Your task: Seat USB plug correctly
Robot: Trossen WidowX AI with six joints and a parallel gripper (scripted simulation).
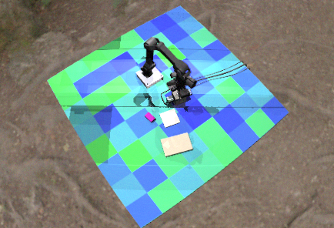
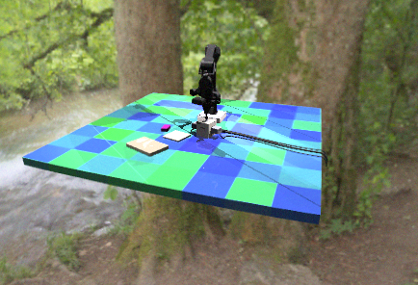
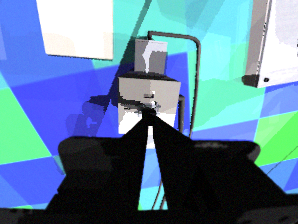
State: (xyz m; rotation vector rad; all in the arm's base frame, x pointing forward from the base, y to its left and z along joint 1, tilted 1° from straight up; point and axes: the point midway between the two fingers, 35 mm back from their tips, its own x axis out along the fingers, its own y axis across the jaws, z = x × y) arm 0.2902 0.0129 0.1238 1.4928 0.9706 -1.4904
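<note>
We had the gripper pinched on the small USB plug, fingers nearly together because the plug is so thin. In the wrist view the plug sat right at the fingertips, directly over the top face of the power cube, at or just above its socket; we could not tell from that angle whether it was touching the socket or which way round it faced. We kept the arm pointing straight down so the plug could travel along the socket's own line, not sideways against it.

The cube's cables trailed off toward the table edge. The white pad, tan board and pink block lay well apart from the cube, out of the arm's way.
</note>
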